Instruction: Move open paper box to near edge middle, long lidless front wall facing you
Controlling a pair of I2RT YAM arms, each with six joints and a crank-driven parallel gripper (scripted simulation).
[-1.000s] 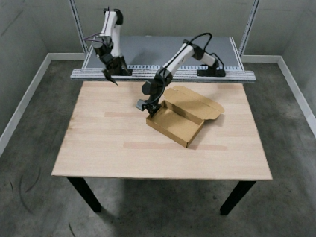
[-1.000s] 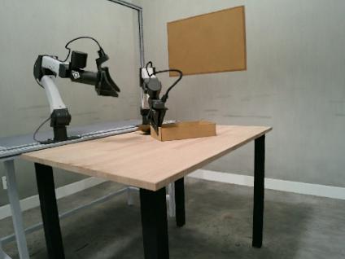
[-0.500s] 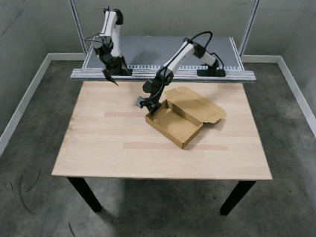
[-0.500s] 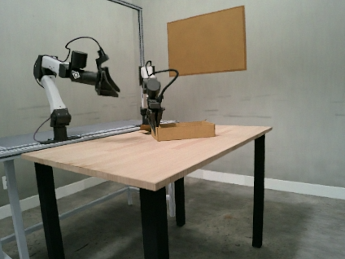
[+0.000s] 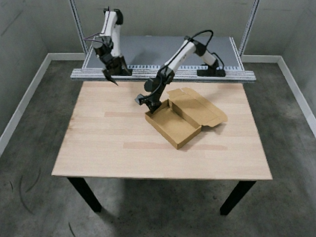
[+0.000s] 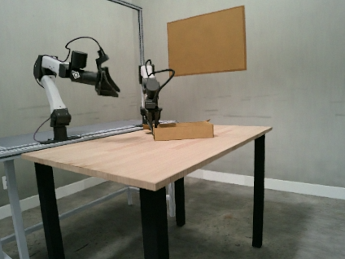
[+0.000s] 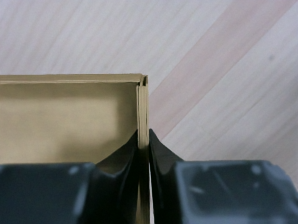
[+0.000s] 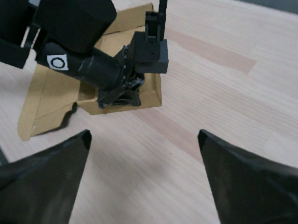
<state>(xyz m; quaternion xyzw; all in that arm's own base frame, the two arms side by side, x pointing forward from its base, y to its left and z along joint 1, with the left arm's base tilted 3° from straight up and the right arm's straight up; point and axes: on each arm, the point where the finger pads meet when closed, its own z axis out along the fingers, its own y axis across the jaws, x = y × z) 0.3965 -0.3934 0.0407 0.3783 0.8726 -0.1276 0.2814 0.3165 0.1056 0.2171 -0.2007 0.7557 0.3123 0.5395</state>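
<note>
On table | paper box: long axis diagonal | front wall away-right

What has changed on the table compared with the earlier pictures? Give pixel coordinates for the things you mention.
The box (image 5: 162,130) (image 6: 183,132) (image 7: 70,79) (image 8: 150,103) has turned slightly clockwise, seen from above, its lid (image 5: 197,106) (image 8: 42,97) swinging with it. The left gripper (image 5: 153,110) (image 6: 155,124) (image 7: 144,131) (image 8: 139,103) is shut on its wall. The right gripper (image 5: 124,78) (image 6: 118,93) (image 8: 144,132) stayed away, open; the lid stayed open.
</note>
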